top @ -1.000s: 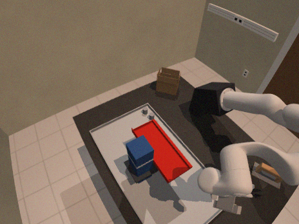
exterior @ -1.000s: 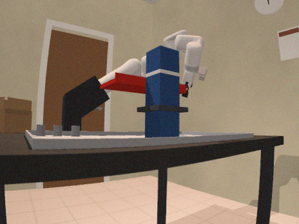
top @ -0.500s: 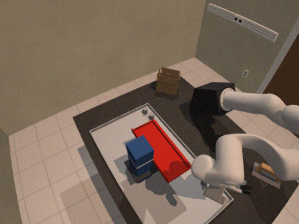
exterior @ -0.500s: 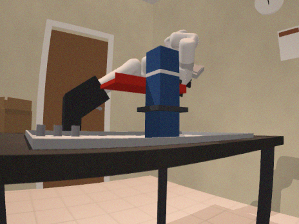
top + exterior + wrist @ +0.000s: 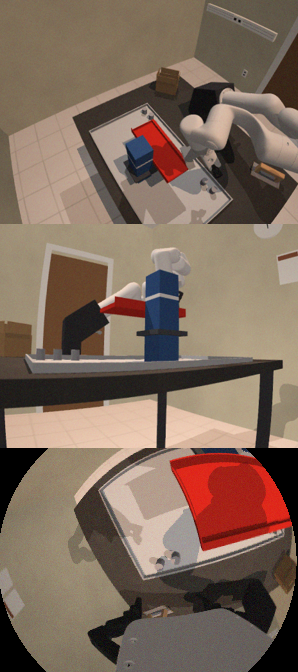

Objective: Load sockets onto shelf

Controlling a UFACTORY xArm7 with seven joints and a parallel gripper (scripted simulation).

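While the shelf [image 5: 162, 150] [image 5: 128, 308] [image 5: 235, 498] is carried at the blue post [image 5: 140, 149] [image 5: 162, 320], with the post at its 9 o'clock in the top view, the gripper [image 5: 217, 171] [image 5: 180, 295] [image 5: 169, 605] is held out near 4 o'clock from the shelf. Its fingers are spread wide open, and nothing is gripped between them.

The shelf is shown a bit lower than the white band [image 5: 143, 162] [image 5: 162, 296] in the exterior view, but it's set behind the post there, so whether they're level can't be told. A dark collar [image 5: 141, 333] is fitted round the post further down.

From the top, one pair of sockets [image 5: 144, 111] is seen on the tray [image 5: 112, 154] [image 5: 96, 367] [image 5: 150, 503] between 11 and 12 o'clock from the shelf, and another pair of sockets [image 5: 204, 182] [image 5: 172, 556] toward 4 o'clock. In the exterior view, three sockets [image 5: 58, 354] are seen lined up between 8 and 9 o'clock from the post. A cardboard box [image 5: 167, 83] [image 5: 16, 338] [image 5: 286, 572] is parked at the shelf's 12 o'clock in the top view.
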